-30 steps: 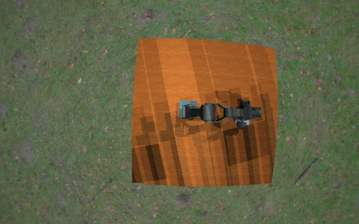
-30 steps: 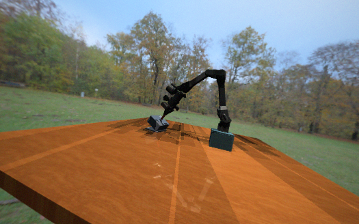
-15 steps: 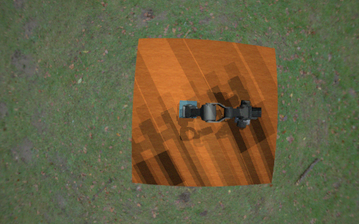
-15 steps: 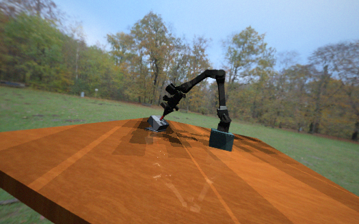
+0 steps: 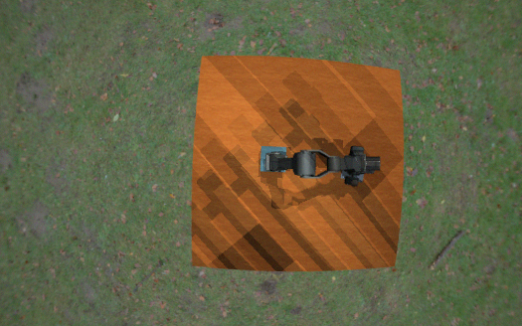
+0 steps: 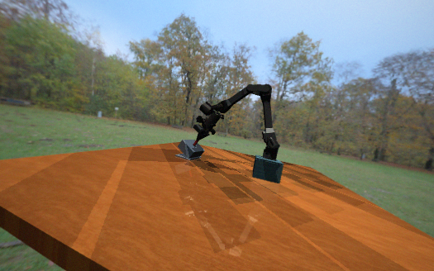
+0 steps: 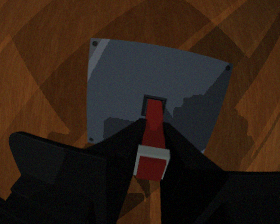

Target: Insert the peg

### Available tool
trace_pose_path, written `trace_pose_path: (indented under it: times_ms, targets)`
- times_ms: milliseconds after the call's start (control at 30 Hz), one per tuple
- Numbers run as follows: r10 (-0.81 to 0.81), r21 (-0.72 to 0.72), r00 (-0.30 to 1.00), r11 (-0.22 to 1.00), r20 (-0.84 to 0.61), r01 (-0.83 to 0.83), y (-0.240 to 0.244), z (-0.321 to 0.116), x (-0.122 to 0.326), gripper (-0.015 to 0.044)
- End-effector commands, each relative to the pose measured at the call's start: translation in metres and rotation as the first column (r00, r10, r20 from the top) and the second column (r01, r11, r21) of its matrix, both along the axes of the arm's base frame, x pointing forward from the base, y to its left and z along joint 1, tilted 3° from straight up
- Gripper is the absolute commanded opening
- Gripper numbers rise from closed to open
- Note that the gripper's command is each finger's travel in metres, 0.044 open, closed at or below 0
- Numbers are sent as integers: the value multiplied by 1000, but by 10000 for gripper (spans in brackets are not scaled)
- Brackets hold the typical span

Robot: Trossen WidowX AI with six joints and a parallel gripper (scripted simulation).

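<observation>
wrist: peg's (image 7: 154,120) lower tip depth unclear | top: sloped panel (image 5: 345,176) mostly covered by arm (image 5: 305,163)

A matte-black jointed arm (image 5: 304,164) (image 6: 267,111) with rounded housings, a pale band and broad, flat-sided black fingers.

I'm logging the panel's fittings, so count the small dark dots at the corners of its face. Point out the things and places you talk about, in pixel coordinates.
3 in the wrist view: upper left, upper right and lower left of the panel (image 7: 136,70). The gripper (image 7: 153,127) may hide another.
</observation>
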State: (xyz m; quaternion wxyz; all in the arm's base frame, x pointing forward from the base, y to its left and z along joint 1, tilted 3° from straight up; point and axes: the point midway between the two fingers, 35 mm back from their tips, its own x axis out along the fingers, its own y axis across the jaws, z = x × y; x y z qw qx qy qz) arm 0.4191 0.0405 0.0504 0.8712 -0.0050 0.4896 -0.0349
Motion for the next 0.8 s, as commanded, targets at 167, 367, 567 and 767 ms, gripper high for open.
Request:
trace_pose_path:
  times_ms: [167, 367, 567, 767]
  targets:
    - [1, 0, 1000, 1000, -1, -1, 0, -3, 1, 0]
    - [1, 0, 1000, 1000, -1, -1, 0, -4, 2, 0]
    - [1, 0, 1000, 1000, -1, -1, 0, -6, 3, 0]
    - [1, 0, 1000, 1000, 0, -1, 0, -7, 5, 0]
